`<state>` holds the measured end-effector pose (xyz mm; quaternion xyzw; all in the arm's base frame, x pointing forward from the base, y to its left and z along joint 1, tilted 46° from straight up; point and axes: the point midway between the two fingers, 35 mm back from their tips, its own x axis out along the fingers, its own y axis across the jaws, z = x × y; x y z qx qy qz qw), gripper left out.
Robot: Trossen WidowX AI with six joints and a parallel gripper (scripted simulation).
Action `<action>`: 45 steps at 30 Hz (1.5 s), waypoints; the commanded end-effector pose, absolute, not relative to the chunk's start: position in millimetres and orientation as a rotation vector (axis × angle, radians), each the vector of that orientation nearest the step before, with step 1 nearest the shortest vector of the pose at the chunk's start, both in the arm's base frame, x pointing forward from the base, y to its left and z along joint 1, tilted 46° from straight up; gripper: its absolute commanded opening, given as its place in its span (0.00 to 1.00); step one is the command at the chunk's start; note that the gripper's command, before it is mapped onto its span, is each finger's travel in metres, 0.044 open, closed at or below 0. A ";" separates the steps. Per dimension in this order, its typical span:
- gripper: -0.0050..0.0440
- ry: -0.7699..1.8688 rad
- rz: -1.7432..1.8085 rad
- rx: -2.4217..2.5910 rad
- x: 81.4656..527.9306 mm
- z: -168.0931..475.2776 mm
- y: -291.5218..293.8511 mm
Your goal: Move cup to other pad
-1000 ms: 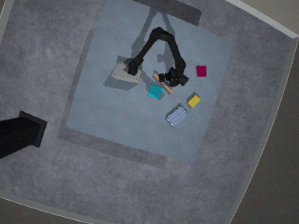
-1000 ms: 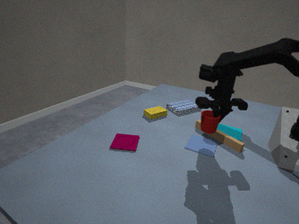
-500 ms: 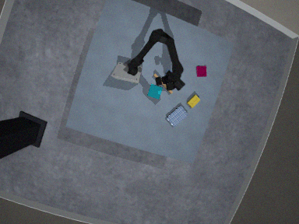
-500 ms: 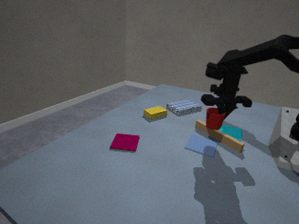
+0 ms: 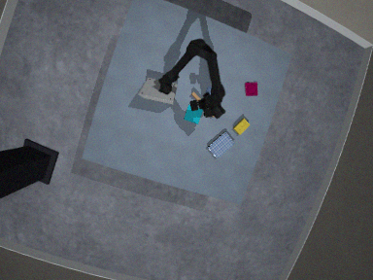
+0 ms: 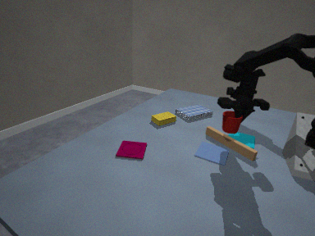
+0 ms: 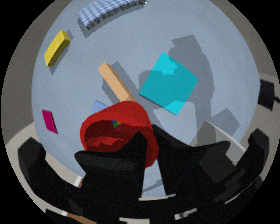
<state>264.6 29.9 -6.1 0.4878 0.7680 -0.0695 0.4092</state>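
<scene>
My gripper [image 6: 239,114] [image 7: 148,127] is shut on the rim of a red cup [image 6: 231,123] [image 7: 116,136] and holds it upright, clear of the table. Small marbles [image 7: 115,123] show inside the cup. The cup hangs over the wooden bar [image 6: 231,143] [image 7: 115,81] [image 5: 196,95] that lies between the two pads. The cyan pad [image 6: 244,139] [image 7: 168,83] [image 5: 193,116] lies just beyond the bar. The light blue pad [image 6: 211,152] [image 7: 98,107] lies on the bar's near side. In the overhead view the arm hides the cup.
A yellow block [image 6: 163,118] [image 5: 241,125] [image 7: 56,47], a checkered tray [image 6: 194,112] [image 5: 220,145] [image 7: 109,8] and a magenta tile [image 6: 131,149] [image 5: 251,88] [image 7: 49,121] lie on the table. The arm's grey base [image 6: 301,147] [image 5: 154,90] stands near the pads.
</scene>
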 end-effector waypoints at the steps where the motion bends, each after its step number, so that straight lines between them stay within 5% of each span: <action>1: 0.10 1.930 -0.174 1.227 261.7 -11.0 22.3; 45: 0.10 1.930 -0.177 1.225 221.0 -67.5 -42.9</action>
